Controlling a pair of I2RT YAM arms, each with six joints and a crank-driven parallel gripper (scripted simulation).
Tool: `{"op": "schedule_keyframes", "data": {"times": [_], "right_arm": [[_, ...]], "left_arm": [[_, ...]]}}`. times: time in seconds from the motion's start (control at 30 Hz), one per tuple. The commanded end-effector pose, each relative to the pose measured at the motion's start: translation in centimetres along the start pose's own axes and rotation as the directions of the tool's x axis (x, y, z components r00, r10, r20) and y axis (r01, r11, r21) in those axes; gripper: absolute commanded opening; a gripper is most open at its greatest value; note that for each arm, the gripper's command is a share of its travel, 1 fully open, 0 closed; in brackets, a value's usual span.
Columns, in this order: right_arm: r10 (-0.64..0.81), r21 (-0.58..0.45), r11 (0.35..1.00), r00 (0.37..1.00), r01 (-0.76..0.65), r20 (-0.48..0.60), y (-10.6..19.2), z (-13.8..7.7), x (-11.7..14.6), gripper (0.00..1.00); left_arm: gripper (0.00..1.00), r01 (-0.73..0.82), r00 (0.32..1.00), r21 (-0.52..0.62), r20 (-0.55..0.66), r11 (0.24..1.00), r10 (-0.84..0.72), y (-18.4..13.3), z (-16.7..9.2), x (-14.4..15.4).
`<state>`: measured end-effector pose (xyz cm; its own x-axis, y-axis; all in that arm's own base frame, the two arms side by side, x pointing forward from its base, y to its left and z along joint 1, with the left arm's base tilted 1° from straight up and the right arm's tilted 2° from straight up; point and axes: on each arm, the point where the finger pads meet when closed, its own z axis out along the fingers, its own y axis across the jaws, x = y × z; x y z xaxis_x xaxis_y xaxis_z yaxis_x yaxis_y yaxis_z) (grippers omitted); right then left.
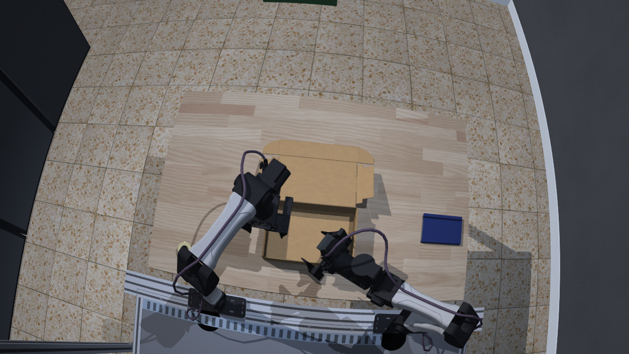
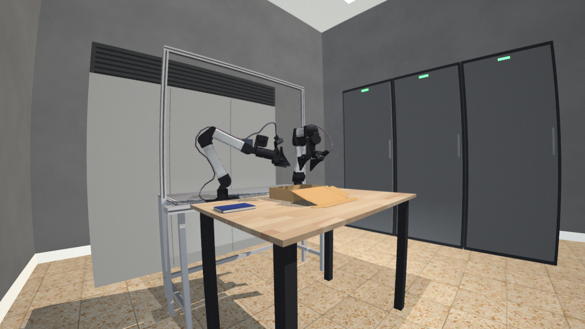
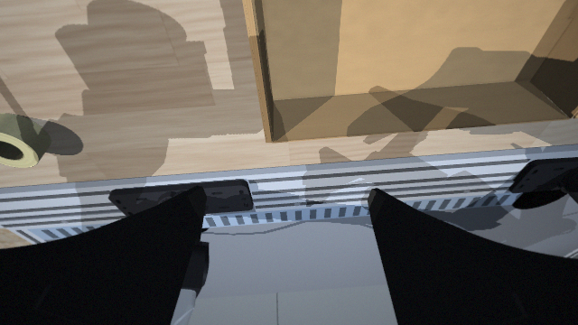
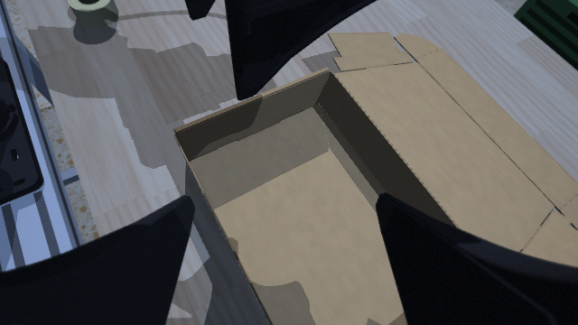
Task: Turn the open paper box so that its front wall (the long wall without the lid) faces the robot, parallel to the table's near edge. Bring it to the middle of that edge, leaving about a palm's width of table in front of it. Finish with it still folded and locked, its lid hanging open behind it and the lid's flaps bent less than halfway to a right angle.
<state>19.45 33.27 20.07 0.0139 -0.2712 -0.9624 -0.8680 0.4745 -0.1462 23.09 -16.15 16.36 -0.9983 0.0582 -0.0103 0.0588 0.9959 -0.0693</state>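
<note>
Left gripper (image 1: 266,234) (image 2: 306,168) (image 3: 285,193) (image 4: 219,58) is wide open w/ nothing between its fingers; I've got it raised over the L side of the paper box (image 1: 303,237) (image 2: 280,193) (image 3: 406,36) (image 4: 289,203). Right gripper (image 1: 313,246) (image 2: 286,163) (image 4: 285,198) is open & empty too, above the box's front R part. Box sits folded below both grippers, approx. mid-table L to R, front wall (image 1: 281,260) (image 3: 406,106) facing me & roughly parallel to the near edge, w/ a strip of table (image 1: 409,185) (image 2: 278,225) in front. Lid (image 1: 321,180) (image 2: 323,195) (image 4: 452,135) hangs open behind, on the far side of the R gripper. Tape roll (image 1: 181,246) (image 3: 27,155) (image 4: 97,15) stands L of the L gripper, nr. the edge. Blue book (image 1: 441,229) (image 2: 234,207) lies well R of the R gripper. Can't tell the exact flap angle.
</note>
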Motion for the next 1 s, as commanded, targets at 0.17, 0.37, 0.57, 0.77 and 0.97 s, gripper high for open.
{"op": "schedule_keyframes", "data": {"times": [0.17,0.37,0.57,0.77,0.97], "right_arm": [[-0.003,0.008,1.0,1.0,0.003,0.001,-0.2,0.1,-0.1,1.0],[-0.003,0.008,1.0,1.0,0.003,0.004,-0.2,0.1,-0.2,1.0],[0.0,0.002,1.0,1.0,0.0,0.013,-0.1,0.0,-0.5,1.0],[0.0,0.002,1.0,1.0,0.0,0.013,-0.1,0.0,-0.5,1.0],[0.0,0.002,1.0,1.0,0.0,0.013,-0.1,0.0,-0.5,1.0]], "left_arm": [[1.0,-0.177,0.926,0.102,0.354,0.979,0.13,-1.7,0.6,-3.3],[1.0,-0.283,0.832,0.118,0.525,0.952,0.182,-2.1,1.2,-3.5],[1.0,-0.392,0.681,0.106,0.701,0.914,0.211,-2.6,1.3,-3.4],[1.0,-0.48,0.498,0.065,0.841,0.875,0.211,-2.5,1.6,-2.7],[1.0,-0.524,0.358,0.025,0.913,0.852,0.193,-2.4,1.5,-2.2]]}}
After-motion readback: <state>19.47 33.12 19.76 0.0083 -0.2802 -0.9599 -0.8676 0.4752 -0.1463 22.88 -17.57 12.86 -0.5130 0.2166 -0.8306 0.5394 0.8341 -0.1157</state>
